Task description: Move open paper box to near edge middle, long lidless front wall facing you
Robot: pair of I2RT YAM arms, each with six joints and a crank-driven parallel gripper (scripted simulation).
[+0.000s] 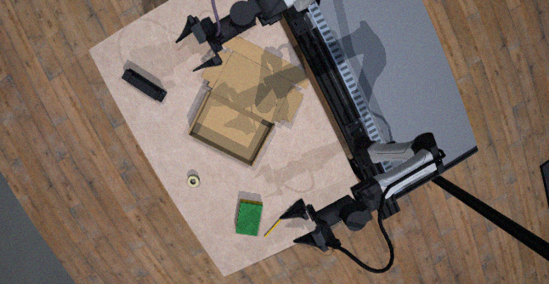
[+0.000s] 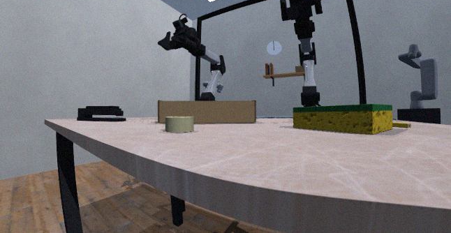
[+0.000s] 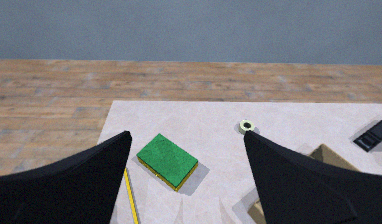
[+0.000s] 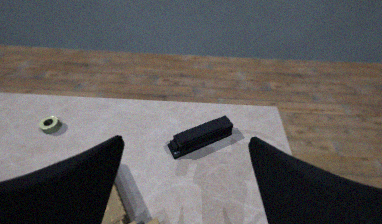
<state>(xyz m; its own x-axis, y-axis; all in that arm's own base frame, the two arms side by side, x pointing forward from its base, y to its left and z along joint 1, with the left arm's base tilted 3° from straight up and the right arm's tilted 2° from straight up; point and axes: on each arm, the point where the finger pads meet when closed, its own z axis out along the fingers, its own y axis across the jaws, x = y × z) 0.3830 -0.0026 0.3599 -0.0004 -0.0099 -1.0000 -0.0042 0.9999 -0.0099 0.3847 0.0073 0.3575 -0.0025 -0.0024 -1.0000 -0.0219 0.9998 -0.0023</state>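
Note:
The open paper box (image 1: 231, 123) (image 2: 206, 111) (image 3: 333, 157) (image 4: 113, 206) stands folded, mid-table. In the top view, its front wall (image 1: 221, 151) faces away from the robot, angled toward the left arm's side. The lid (image 1: 246, 76) hangs open toward the robot rail and right arm, under shadow; its side flaps (image 1: 291, 105) look nearly flat, but their exact bend is unclear. The left gripper (image 1: 287, 230) (image 3: 187, 134) is open and empty, raised beyond the pencil. The right gripper (image 1: 185, 56) (image 4: 186, 140) is open and empty, raised beside the lid's far corner.
A green and yellow sponge (image 1: 249, 218) (image 2: 342, 118) (image 3: 168, 160) and yellow pencil (image 1: 272, 228) (image 3: 131, 197) lie on the left arm's side. A tape roll (image 1: 192, 183) (image 2: 179, 124) stands beyond the box. A black stapler (image 1: 144, 85) (image 4: 202, 136) lies on the right arm's side.

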